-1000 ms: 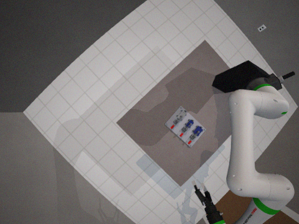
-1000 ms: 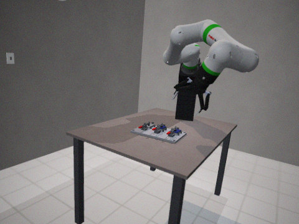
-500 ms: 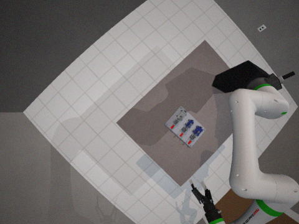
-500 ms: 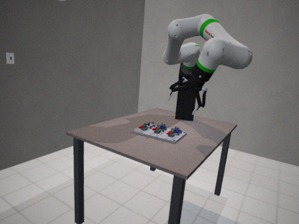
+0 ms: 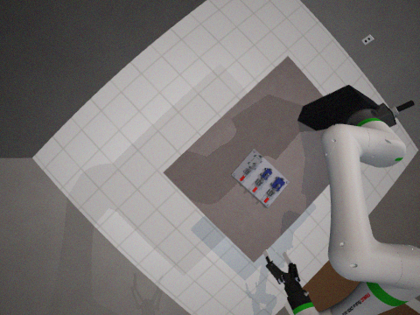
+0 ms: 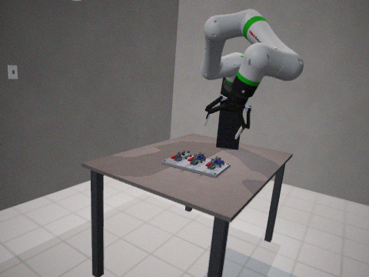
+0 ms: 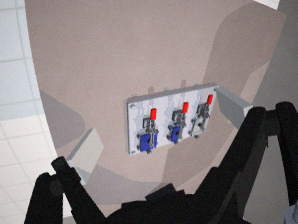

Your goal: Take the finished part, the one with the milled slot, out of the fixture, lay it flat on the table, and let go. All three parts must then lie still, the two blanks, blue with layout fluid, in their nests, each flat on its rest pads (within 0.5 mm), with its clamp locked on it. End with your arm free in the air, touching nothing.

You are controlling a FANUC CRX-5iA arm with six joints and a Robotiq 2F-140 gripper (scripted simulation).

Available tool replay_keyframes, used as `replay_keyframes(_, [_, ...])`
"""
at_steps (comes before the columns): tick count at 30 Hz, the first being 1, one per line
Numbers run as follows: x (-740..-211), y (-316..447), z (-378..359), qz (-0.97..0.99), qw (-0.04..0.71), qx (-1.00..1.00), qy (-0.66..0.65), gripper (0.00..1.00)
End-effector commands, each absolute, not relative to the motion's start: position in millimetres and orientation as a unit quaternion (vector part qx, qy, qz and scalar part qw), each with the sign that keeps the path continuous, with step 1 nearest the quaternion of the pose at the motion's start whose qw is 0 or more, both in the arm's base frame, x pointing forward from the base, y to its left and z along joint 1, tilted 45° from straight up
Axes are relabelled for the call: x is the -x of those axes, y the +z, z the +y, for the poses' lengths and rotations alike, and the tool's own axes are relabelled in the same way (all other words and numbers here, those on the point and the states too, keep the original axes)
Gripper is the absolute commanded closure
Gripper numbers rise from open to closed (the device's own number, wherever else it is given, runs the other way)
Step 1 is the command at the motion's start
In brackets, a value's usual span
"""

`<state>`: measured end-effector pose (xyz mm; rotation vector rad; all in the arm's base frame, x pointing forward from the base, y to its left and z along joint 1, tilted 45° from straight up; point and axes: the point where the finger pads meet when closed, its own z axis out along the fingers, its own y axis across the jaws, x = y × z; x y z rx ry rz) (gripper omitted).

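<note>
The gripper (image 5: 276, 255) (image 6: 221, 132) (image 7: 156, 119) is released, its fingers spread wide with nothing between them; it hangs tilted in the air, well above the worktop (image 5: 245, 236) (image 6: 154, 171) (image 7: 125, 50).

The finished part (image 5: 254, 161) (image 6: 187, 154) (image 7: 198, 126) (pale grey, its slot too small to make out) is in the end nest of the fixture plate (image 5: 268, 206) (image 6: 217, 174) (image 7: 134, 125); it lies beyond the open jaws, well apart from both fingertips, and in the wrist view it shows between them, towards the right-hand one.

The plate sits inward from every worktop edge; seen from the top, the finished part's end faces the upper-left edge, between the left and upper corners, while the outer blue blank (image 5: 278, 184) (image 6: 219, 161) (image 7: 146, 142) is at the end facing the lower-right edge; the middle blue blank (image 5: 266, 173) (image 6: 201, 158) (image 7: 173, 133) is between the two.

Each nest has a toggle clamp with a red handle; whether the clamps are locked, or the blanks flat on their pads, I cannot tell at this size.
</note>
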<state>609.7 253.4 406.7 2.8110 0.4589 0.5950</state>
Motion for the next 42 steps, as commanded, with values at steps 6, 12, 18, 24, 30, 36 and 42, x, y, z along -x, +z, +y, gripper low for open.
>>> replay_keyframes(6, [-602,394,234,0.242,0.108,-0.94,0.217,0.0])
replay_keyframes(12, [-602,394,234,0.242,0.108,-0.94,0.217,0.0])
replay_keyframes(18, [-588,374,212,0.327,0.102,-0.91,0.233,0.0])
replay_keyframes(24, [-585,369,207,0.344,0.101,-0.903,0.237,0.0])
replay_keyframes(30, [-585,369,207,0.344,0.101,-0.903,0.237,0.0])
replay_keyframes(36, [-568,347,188,0.41,0.099,-0.871,0.253,0.0])
replay_keyframes(42, [-568,347,188,0.41,0.099,-0.871,0.253,0.0])
